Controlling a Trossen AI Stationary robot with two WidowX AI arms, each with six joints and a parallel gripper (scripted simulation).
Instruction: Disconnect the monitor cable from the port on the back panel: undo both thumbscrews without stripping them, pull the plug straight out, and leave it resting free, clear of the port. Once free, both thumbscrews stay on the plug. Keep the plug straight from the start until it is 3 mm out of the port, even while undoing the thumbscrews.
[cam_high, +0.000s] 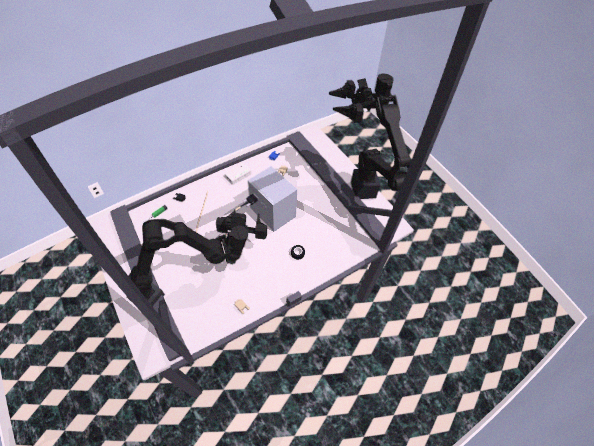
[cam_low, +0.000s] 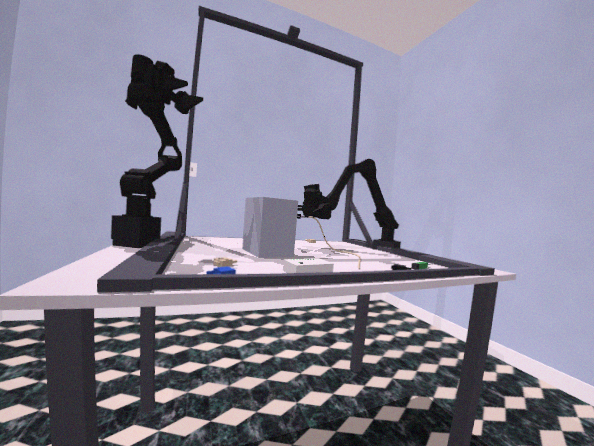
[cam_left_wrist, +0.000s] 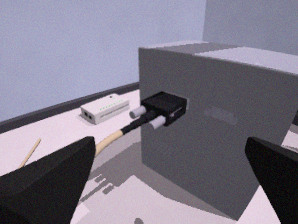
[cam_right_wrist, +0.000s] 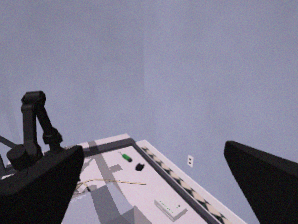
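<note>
The grey box (cam_high: 285, 207) (cam_low: 270, 227) (cam_left_wrist: 200, 155) stands on the table. The black plug (cam_left_wrist: 164, 105) sits against its panel and looks straight; how deep it sits cannot be told. Two grey thumbscrews, a far one (cam_left_wrist: 137, 112) and a near one (cam_left_wrist: 157, 122), stick out of its back. The tan cable (cam_left_wrist: 107, 142) (cam_low: 324, 233) hangs from the plug down to the table. My left gripper (cam_high: 256, 215) (cam_left_wrist: 172, 144) is open and empty, behind the plug, with its fingers apart and not touching it. My right gripper (cam_high: 333, 101) (cam_low: 194, 92) (cam_right_wrist: 155, 150) is open and empty, high in the air.
A white router (cam_high: 237, 174) (cam_left_wrist: 105, 109) lies beyond the box. A green-handled tool (cam_high: 159, 211), a small black part (cam_high: 179, 197) and a blue part (cam_high: 274, 155) lie along the table's far side. A wheel (cam_high: 295, 249) and a tan part (cam_high: 241, 305) lie on the near side.
</note>
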